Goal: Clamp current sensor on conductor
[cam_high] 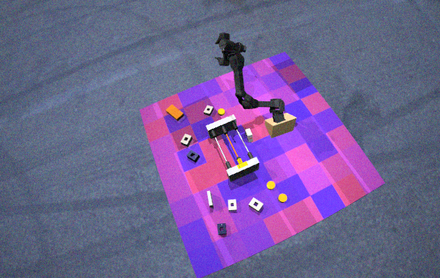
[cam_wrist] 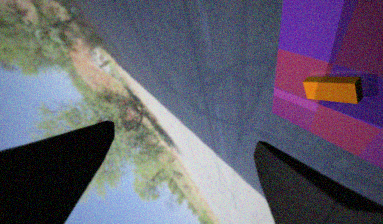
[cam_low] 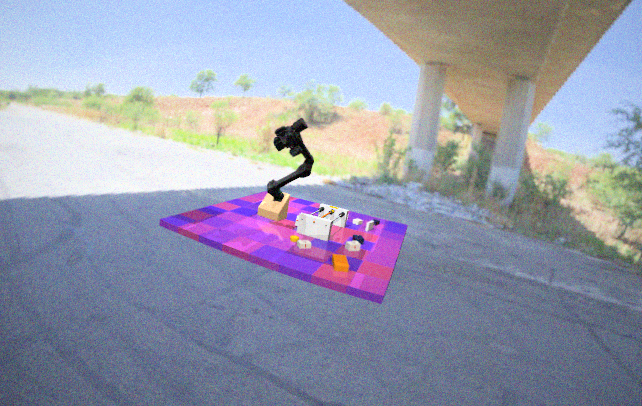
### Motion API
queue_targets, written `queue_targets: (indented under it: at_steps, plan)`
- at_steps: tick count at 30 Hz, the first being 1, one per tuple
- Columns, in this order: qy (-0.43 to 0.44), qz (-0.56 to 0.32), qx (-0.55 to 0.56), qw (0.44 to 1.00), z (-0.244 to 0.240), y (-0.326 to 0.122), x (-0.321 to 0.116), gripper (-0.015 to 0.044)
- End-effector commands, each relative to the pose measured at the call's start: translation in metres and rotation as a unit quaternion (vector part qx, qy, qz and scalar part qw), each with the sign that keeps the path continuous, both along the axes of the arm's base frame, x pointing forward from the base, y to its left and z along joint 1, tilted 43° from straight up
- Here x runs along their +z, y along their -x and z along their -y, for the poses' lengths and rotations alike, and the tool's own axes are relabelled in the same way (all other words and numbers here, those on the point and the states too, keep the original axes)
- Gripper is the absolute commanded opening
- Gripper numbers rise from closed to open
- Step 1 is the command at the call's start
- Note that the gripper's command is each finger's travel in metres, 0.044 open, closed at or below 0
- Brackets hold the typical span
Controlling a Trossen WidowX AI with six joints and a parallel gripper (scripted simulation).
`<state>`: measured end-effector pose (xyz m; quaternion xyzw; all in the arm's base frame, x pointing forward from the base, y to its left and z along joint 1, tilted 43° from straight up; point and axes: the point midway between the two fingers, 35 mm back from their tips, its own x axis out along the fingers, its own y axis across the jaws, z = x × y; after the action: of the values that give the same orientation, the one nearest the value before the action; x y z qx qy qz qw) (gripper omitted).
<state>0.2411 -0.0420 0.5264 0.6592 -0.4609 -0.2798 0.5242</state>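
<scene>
My gripper is open and empty, raised high beyond the back edge of the mat, well away from the rack. A rack of two white end panels carries two white conductors and an orange conductor between them. A yellow marker sits on one panel at the orange conductor's end; its lettering is too small to read. A small white piece stands between the rack and the arm's base and looks like the open sensor. Its arrow and jaw opening cannot be made out.
An orange block lies near the mat's corner. White square pieces with holes, dark ones, a thin upright white piece and yellow discs stand around the rack.
</scene>
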Motion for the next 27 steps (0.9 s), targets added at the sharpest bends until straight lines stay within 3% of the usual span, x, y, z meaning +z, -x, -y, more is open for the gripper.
queue_targets:
  at_steps: [1,6,14,21,27]
  plan:
    - [0.002,-0.001,0.001,1.0,-0.001,0.0,0.001,0.0426]
    - [0.052,-0.027,0.029,0.998,-0.017,0.013,0.013,0.044]
    - [0.185,-0.079,0.113,0.973,-0.037,0.077,0.038,0.044]
    - [0.284,-0.108,0.15,0.941,-0.015,0.119,0.043,0.044]
    - [0.346,-0.137,0.166,0.913,0.02,0.128,0.033,0.044]
